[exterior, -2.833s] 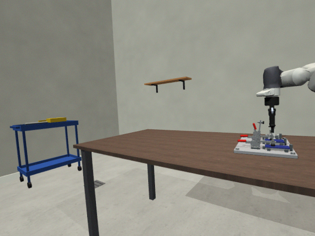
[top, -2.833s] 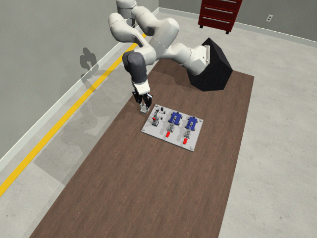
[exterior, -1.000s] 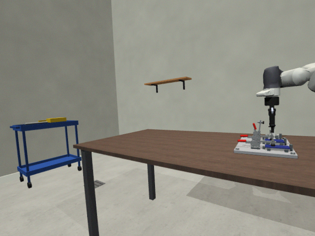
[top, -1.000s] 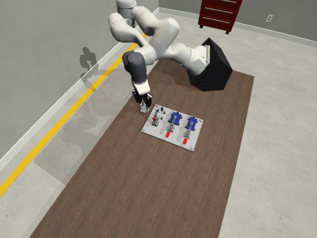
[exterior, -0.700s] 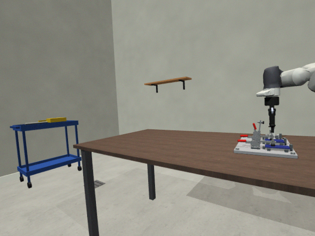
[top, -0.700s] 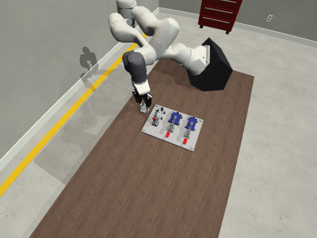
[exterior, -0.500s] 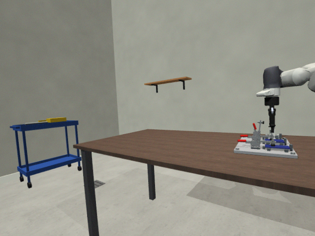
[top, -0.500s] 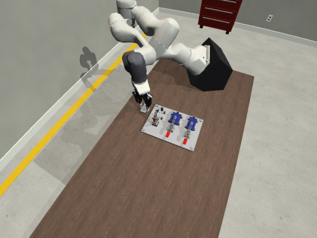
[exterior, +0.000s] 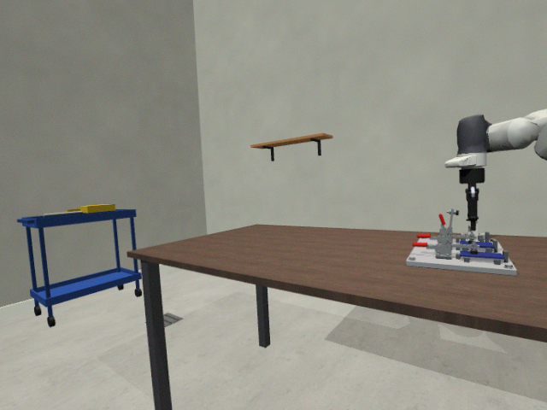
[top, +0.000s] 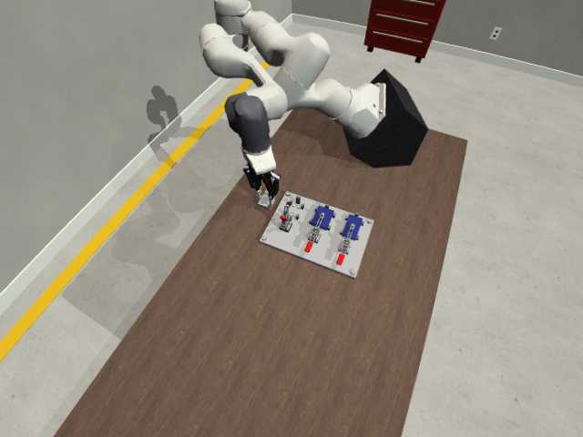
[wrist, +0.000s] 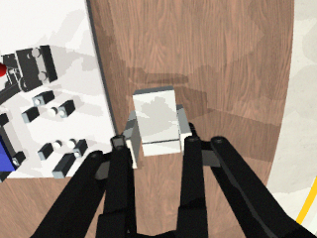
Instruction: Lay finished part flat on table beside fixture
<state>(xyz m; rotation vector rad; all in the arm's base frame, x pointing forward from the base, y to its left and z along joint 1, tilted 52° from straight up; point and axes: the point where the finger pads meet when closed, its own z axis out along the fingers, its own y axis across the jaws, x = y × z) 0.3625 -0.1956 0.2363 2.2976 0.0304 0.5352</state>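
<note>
My gripper (wrist: 158, 118) is shut on the finished part (wrist: 157, 121), a pale grey block, and holds it over the brown table just beside the left edge of the fixture plate (top: 321, 230). The gripper (top: 265, 195) and the part (top: 264, 201) also show in the top view. The slot is not visible. Whether the part touches the table I cannot tell. Two blue blanks (top: 322, 215) (top: 352, 224) sit clamped in the middle and right stations. The left station's clamp (top: 285, 219) stands open with its red handle raised, and that nest is empty.
The robot's black base (top: 388, 124) stands at the far end of the table. The table's left edge is close to the gripper. A blue cart (exterior: 79, 258) and a wall shelf (exterior: 291, 141) are far off. A red cabinet (top: 404, 23) stands at the back.
</note>
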